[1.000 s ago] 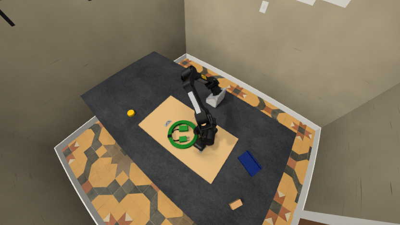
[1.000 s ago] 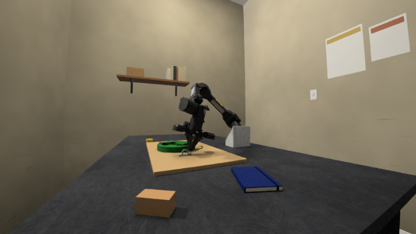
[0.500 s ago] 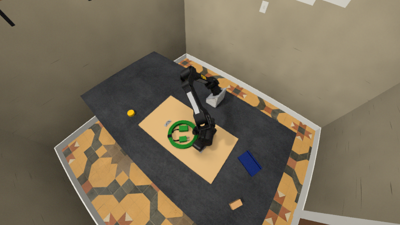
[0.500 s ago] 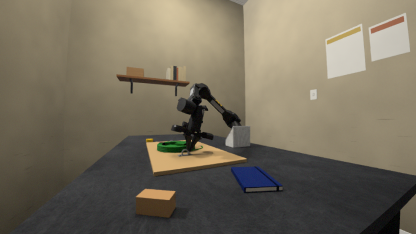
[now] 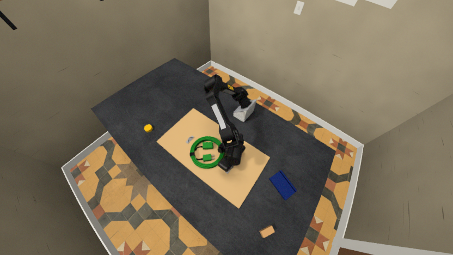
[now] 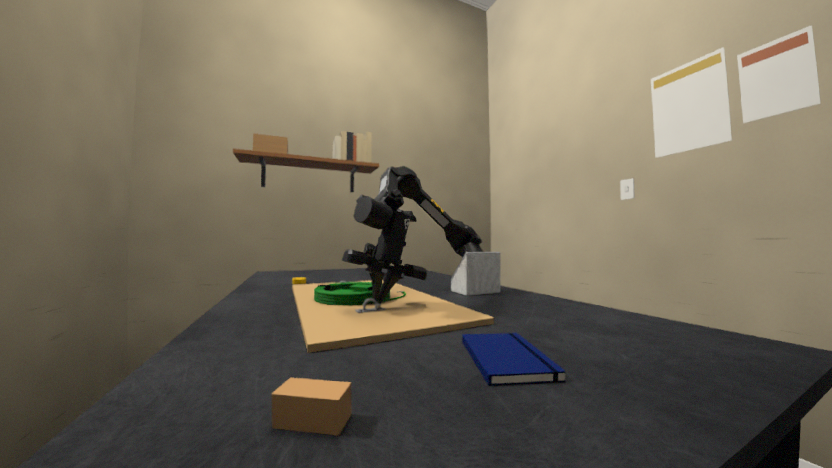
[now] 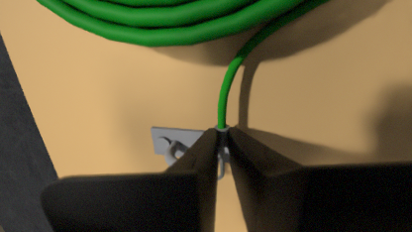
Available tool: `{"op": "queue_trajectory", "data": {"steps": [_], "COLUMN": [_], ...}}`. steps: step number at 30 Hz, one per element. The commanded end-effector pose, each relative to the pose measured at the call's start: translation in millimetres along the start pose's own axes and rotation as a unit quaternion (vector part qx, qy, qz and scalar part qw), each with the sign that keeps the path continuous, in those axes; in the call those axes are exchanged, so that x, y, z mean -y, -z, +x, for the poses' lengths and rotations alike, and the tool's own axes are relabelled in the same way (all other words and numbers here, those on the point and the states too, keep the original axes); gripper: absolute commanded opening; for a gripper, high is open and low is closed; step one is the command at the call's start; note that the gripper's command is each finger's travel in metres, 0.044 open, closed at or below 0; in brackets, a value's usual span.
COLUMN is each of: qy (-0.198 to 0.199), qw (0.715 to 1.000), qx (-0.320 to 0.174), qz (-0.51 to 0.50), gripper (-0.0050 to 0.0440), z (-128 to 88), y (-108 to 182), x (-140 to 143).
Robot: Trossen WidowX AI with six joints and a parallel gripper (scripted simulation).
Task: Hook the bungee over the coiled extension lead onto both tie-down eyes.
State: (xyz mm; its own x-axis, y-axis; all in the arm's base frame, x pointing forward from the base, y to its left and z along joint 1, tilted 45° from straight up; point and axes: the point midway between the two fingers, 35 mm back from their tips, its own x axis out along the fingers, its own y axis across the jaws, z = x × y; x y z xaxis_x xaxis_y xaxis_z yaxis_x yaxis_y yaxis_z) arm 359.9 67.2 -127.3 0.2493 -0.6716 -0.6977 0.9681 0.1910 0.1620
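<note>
"Where is the bungee?"

"Its green cord (image 6: 400, 293) (image 7: 226, 86) leaves the edge of the coiled lead (image 5: 207, 165) (image 6: 349, 297) (image 7: 154, 37) and comes across to the fingers (image 6: 380, 295). The coil appears to lie flat on the board (image 5: 246, 183) (image 6: 372, 332) (image 7: 99, 99)."

"State of the fingers?"

"Pressed nearly together, pinching the bungee's end. A grey hook (image 7: 221, 174) shows just below the tips in the wrist view."

"And the near eye?"

"The near tie-down eye (image 5: 228, 170) (image 7: 171, 153) is just beside the fingertips, its ring to the left of the hook in the wrist view. The cord's last stretch runs from coil to fingers, roughly square to the long side of the eye's plate. Whether the hook has entered the ring, I cannot tell; the fingers cover part of it."

"The far eye?"

"The far eye (image 5: 190, 139) stands beyond the coil. No fastening there can be confirmed."

"Finding on the next move?"

"In my judgement, seating this hook is the step in hand. If it is outside the ring, it needs to shift toward that left side before release. Freed too soon, the stretched cord could snap back or tip the coil's rim."
</note>
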Motion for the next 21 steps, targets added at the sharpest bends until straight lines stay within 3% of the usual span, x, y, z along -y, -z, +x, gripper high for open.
{"op": "queue_trajectory", "data": {"steps": [1, 21], "qy": [-0.009, -0.009], "qw": [1.000, 1.000], "qx": [-0.004, -0.004], "qz": [0.009, 0.009], "gripper": [-0.0050, -0.0050], "z": [-6.2, -7.0], "y": [-4.2, -13.1], "x": [-8.2, -9.0]}}
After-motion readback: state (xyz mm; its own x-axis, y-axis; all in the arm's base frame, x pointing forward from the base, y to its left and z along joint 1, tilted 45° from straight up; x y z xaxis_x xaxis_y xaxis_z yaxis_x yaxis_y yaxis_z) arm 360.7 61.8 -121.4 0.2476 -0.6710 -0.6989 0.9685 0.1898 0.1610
